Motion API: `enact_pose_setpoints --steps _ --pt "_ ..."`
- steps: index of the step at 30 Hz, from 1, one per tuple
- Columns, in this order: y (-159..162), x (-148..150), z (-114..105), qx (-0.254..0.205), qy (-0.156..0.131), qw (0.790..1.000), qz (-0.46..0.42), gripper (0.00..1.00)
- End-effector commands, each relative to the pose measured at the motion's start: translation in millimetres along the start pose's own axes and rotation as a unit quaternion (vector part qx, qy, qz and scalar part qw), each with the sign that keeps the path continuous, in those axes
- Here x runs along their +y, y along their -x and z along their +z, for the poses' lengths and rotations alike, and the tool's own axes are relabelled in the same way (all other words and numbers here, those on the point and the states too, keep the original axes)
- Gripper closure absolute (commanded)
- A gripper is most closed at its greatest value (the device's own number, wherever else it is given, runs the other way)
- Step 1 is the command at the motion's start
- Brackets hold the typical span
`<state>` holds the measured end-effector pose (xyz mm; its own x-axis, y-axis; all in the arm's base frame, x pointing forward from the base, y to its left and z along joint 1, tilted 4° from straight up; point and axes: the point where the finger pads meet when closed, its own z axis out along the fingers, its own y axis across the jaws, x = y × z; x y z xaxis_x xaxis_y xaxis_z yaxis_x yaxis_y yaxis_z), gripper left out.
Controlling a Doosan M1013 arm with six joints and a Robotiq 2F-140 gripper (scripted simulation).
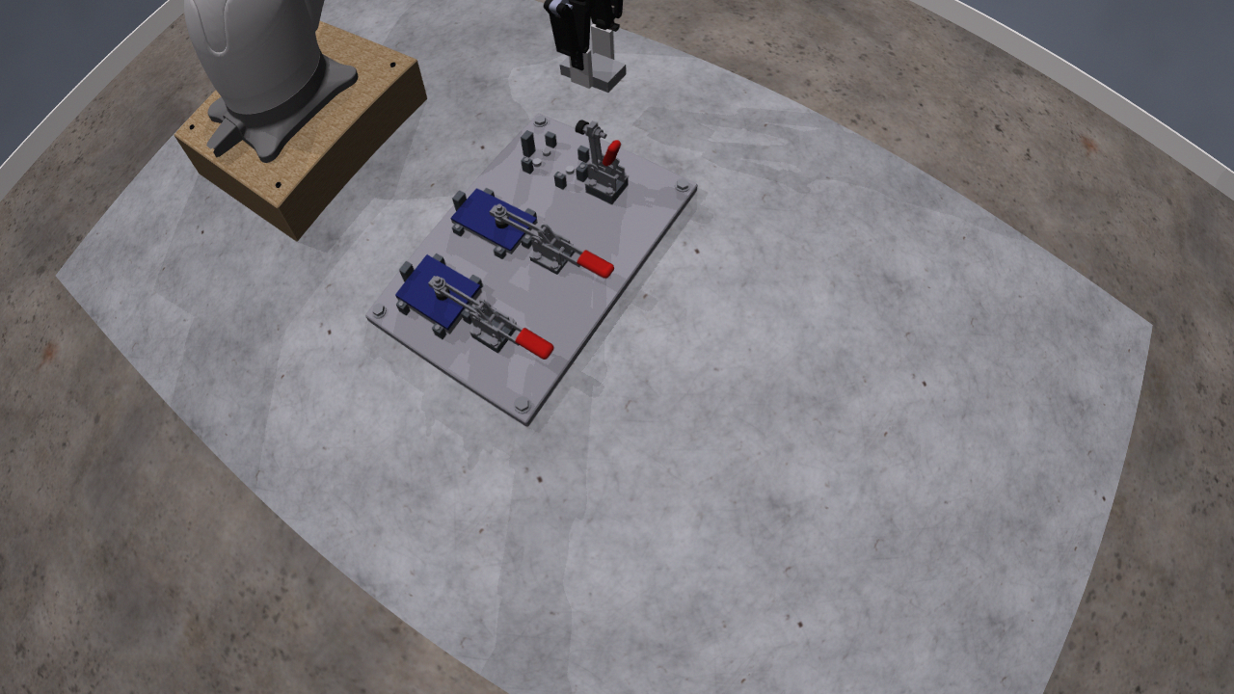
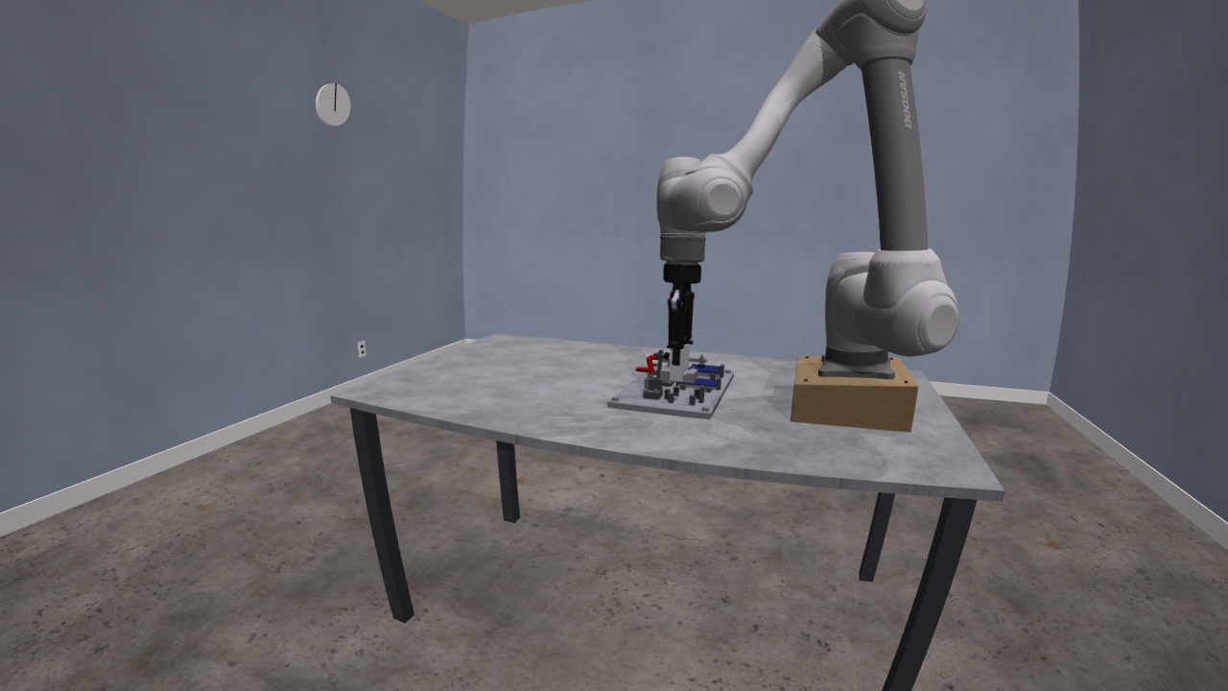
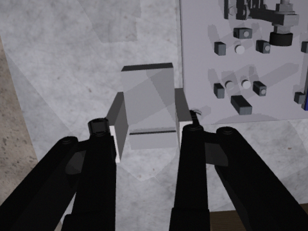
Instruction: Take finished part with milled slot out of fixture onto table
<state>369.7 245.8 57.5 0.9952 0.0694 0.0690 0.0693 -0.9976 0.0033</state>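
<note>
My gripper [image 1: 588,66] [image 3: 151,104] is shut on the grey finished part [image 1: 595,75] [image 3: 147,109]. It holds the part above the table, just beyond the far edge of the fixture plate [image 1: 534,263]. The part's slot shows as a thin dark line in the wrist view. The far nest [image 1: 543,159] [image 3: 240,68] is empty, with its clamp [image 1: 602,173] [image 3: 269,0] open and its red handle upright. Two blue blanks [image 1: 490,220] [image 1: 438,289] lie in their nests. Their clamps [image 1: 560,250] [image 1: 504,328] lie down across them with red handles flat.
The robot base stands on a wooden block [image 1: 302,120] at the back left of the table. Small dark locating blocks and pads [image 3: 241,104] stick up from the plate in the empty nest. The table edge runs close behind the gripper.
</note>
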Motion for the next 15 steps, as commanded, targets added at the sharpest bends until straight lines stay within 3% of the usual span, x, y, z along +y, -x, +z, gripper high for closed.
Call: enact_pose_setpoints --steps 1,15 --pt "0 -5 0 -0.001 0.003 1.0 -0.002 1.0" --pt "0 -16 0 -0.001 0.003 1.0 -0.002 1.0"
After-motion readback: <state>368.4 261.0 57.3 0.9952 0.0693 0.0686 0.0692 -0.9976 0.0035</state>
